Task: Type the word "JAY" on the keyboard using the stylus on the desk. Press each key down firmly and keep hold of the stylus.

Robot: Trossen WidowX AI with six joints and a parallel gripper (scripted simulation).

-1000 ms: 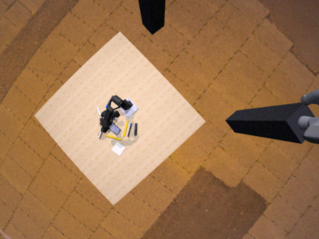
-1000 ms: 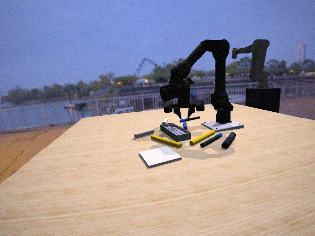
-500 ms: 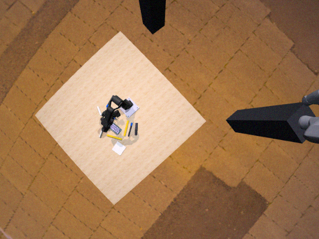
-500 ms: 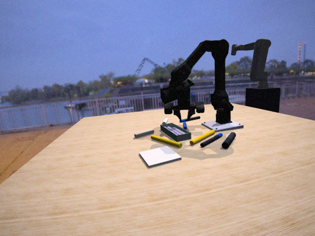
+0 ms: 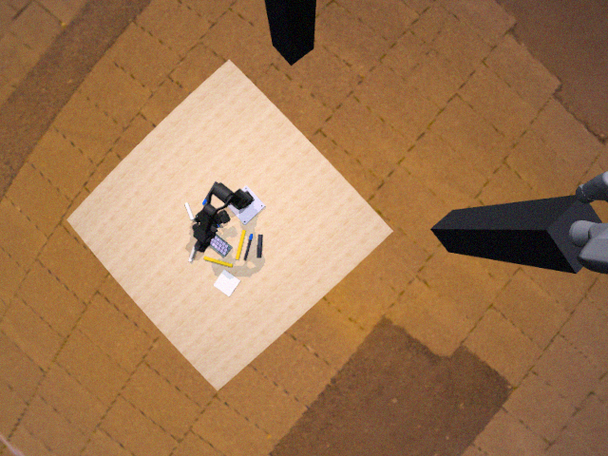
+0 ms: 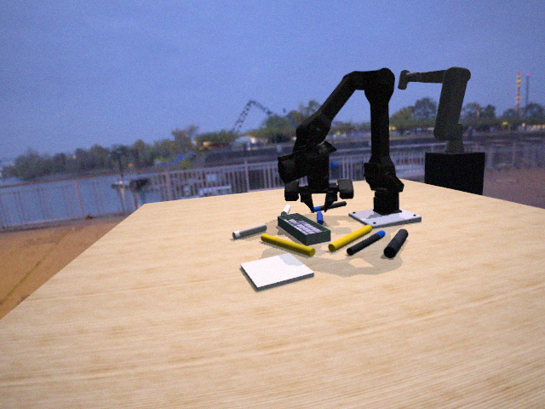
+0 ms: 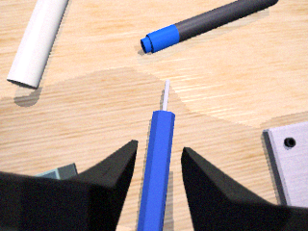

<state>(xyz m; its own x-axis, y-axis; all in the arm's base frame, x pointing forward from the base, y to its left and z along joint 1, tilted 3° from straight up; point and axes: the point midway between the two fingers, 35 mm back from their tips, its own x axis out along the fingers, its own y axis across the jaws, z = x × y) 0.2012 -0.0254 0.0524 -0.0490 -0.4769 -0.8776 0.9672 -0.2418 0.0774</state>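
The stylus (image 6: 319,217) (image 7: 160,168), a blue barrel with a thin pale tip, lies on the table between the keyboard and the robot's base plate. Its tip points up the wrist view. My gripper (image 6: 319,210) (image 7: 160,149) is partly open and empty, pointing down above the stylus. In the wrist view the fingertips stand on either side of the barrel, with a gap on each side. The dark green keyboard (image 6: 325,236) (image 5: 220,244) with pale keys lies beside the stylus; only its corner (image 7: 64,171) shows in the wrist view. The key letters are too small to read.
A white pen (image 7: 38,43) and a blue-capped black marker (image 7: 212,21) lie beyond the stylus tip. Two yellow pens (image 6: 288,244) (image 6: 349,238), a blue-ended black pen (image 6: 365,243), a thick black marker (image 6: 396,243) and a white pad (image 6: 277,271) lie around the keyboard.
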